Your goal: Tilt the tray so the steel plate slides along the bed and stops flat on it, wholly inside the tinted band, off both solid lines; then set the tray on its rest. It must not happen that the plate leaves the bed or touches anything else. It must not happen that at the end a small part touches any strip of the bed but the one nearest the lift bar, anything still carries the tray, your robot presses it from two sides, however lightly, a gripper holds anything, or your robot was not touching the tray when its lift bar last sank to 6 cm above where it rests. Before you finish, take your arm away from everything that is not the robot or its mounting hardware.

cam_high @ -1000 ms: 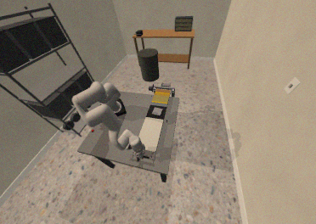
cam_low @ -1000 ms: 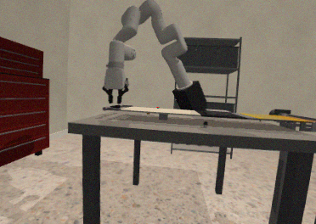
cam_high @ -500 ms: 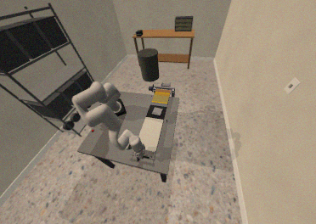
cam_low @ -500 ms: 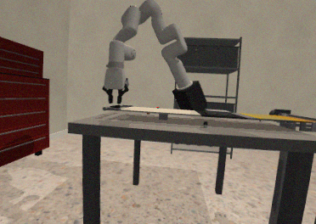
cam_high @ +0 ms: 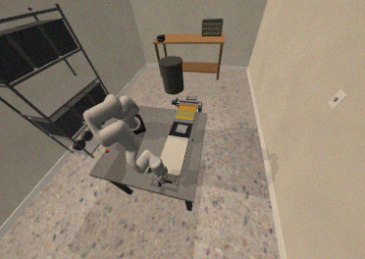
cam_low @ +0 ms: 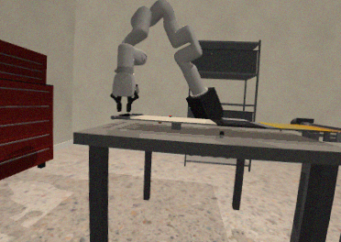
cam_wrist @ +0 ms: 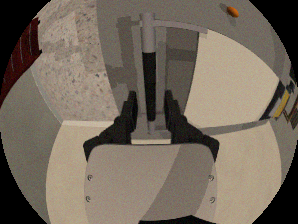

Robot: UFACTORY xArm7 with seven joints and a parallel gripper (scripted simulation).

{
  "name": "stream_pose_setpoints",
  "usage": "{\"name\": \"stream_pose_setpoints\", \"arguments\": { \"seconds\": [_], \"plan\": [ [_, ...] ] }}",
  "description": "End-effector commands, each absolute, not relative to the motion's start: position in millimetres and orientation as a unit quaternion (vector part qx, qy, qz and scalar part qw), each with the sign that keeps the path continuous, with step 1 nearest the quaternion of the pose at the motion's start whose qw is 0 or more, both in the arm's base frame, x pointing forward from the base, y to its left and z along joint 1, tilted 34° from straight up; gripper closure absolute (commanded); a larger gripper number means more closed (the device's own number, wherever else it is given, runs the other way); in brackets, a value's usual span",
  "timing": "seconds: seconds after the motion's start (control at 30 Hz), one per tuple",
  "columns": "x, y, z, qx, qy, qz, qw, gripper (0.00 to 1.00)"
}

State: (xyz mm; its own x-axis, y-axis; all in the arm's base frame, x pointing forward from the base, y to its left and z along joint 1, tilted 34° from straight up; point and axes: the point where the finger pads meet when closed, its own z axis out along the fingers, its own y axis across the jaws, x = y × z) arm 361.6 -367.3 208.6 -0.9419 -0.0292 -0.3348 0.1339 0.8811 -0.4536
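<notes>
Your claw (cam_low: 125,107) hangs over the near end of the tray (cam_high: 173,153). Its fingers are partly spread and grip nothing. In the side view the tips stand just above the tray's end and do not touch it. The wrist camera looks straight down between the fingers at a narrow pale bar with a dark strip beyond it, one finger on each side (the bar looks like the tray's handle, though that view is too warped to be sure).

In the overhead view the tray lies along the right part of the table (cam_high: 113,168), running from about 6 o'clock at the claw (cam_high: 162,180) up toward 12 o'clock. The pale bed fills its near half. The steel plate (cam_high: 180,129) lies flat past the middle, a grey square in a dark patch. The yellow band (cam_high: 186,113) sits right beyond the plate at its 12 o'clock side, and the plate lies just short of the band, not on it. From the side the tray looks close to level on the table.

Off the table, a dark bin (cam_high: 172,75) stands at 12 o'clock with a wooden side table (cam_high: 188,39) behind it. A metal shelf rack (cam_high: 58,7) stands at about 10 o'clock.
</notes>
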Motion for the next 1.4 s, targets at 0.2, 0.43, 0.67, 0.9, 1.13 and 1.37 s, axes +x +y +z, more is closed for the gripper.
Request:
{"name": "stream_pose_setpoints", "arguments": {
  "seconds": [0.2,0.43,0.67,0.9,1.13,1.37],
  "plan": [
    [363,-368,211,0.027,0.955,-0.243,0.170,0.60],
    [363,-368,211,0.027,0.955,-0.243,0.170,0.60],
    [363,-368,211,0.027,0.955,-0.243,0.170,0.60],
    [363,-368,210,0.027,0.955,-0.243,0.170,0.60],
    [364,-370,206,0.027,0.955,-0.243,0.170,0.60],
    [367,-374,200,0.027,0.955,-0.243,0.170,0.60]
  ]
}}
